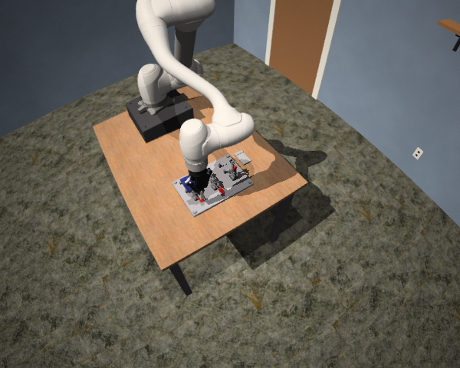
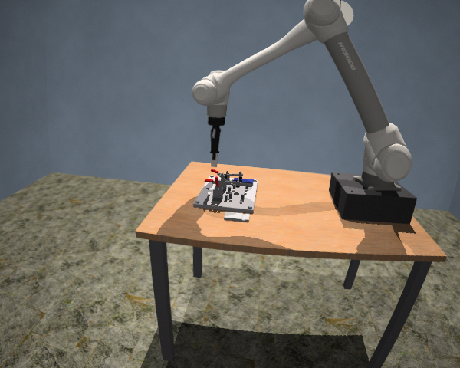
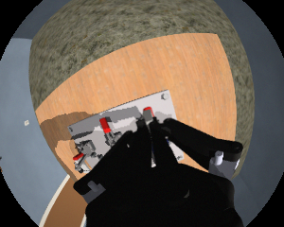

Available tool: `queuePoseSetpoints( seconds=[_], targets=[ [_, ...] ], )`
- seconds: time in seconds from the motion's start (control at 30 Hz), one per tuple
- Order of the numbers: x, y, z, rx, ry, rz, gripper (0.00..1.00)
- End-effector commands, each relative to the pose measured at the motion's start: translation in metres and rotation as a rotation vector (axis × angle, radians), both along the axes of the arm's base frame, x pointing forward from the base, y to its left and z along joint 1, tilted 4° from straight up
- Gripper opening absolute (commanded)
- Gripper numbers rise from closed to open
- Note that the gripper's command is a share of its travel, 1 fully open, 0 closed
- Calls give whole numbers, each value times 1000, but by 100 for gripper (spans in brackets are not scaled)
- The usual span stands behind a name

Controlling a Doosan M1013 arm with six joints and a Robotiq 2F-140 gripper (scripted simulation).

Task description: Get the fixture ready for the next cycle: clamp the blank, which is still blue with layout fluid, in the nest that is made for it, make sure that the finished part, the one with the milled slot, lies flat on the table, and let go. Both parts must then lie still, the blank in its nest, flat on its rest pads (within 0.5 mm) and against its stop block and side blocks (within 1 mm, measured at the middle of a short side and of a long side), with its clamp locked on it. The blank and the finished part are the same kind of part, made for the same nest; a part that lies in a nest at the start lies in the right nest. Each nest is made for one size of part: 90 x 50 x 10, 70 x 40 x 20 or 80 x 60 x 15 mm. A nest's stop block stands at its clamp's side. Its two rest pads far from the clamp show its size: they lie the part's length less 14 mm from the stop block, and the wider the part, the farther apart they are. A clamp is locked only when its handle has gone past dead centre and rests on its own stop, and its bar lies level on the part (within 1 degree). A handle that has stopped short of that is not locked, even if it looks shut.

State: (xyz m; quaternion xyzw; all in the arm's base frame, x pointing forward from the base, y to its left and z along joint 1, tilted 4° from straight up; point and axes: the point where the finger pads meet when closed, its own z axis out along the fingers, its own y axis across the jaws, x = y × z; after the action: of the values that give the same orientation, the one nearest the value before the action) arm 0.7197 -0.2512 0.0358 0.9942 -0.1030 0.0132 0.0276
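The grey fixture plate (image 1: pixel 209 184) lies on the wooden table and carries several toggle clamps with red handles (image 1: pixel 221 191). The blue blank (image 2: pixel 244 180) lies in a nest at one end of the plate; in the top view its blue corner (image 1: pixel 182 181) shows beside the wrist. The finished grey part (image 1: pixel 244 157) lies flat on the table beside the plate; it also shows in the exterior view (image 2: pixel 236 216). My gripper (image 2: pixel 213 162) hangs shut and empty a little above the red handles, fingers pointing down. In the wrist view the shut fingers (image 3: pixel 152 128) stand over a red handle.
The arm's black base block (image 1: pixel 159 115) stands at the table's far end. The plate (image 2: pixel 227 193) sits near one table edge. A door (image 1: pixel 299 41) and a wall shelf (image 1: pixel 456 31) are far off.
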Motion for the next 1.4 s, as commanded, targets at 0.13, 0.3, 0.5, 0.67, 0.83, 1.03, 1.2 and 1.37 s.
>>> queuePoseSetpoints(
  seconds=[0.13, 0.3, 0.5, 0.67, 0.83, 1.03, 1.2, 1.37],
  targets=[
    [0, 0, 4, 0, 0, 0, 0],
    [0, 0, 4, 0, 0, 0, 0],
    [0, 0, 4, 0, 0, 0, 0],
    [0, 0, 3, 0, 0, 0, 0],
    [0, 0, 0, 0, 0, 0, 0],
    [0, 0, -3, 0, 0, 0, 0],
    [0, 0, -4, 0, 0, 0, 0],
    [0, 0, -4, 0, 0, 0, 0]
  ],
)
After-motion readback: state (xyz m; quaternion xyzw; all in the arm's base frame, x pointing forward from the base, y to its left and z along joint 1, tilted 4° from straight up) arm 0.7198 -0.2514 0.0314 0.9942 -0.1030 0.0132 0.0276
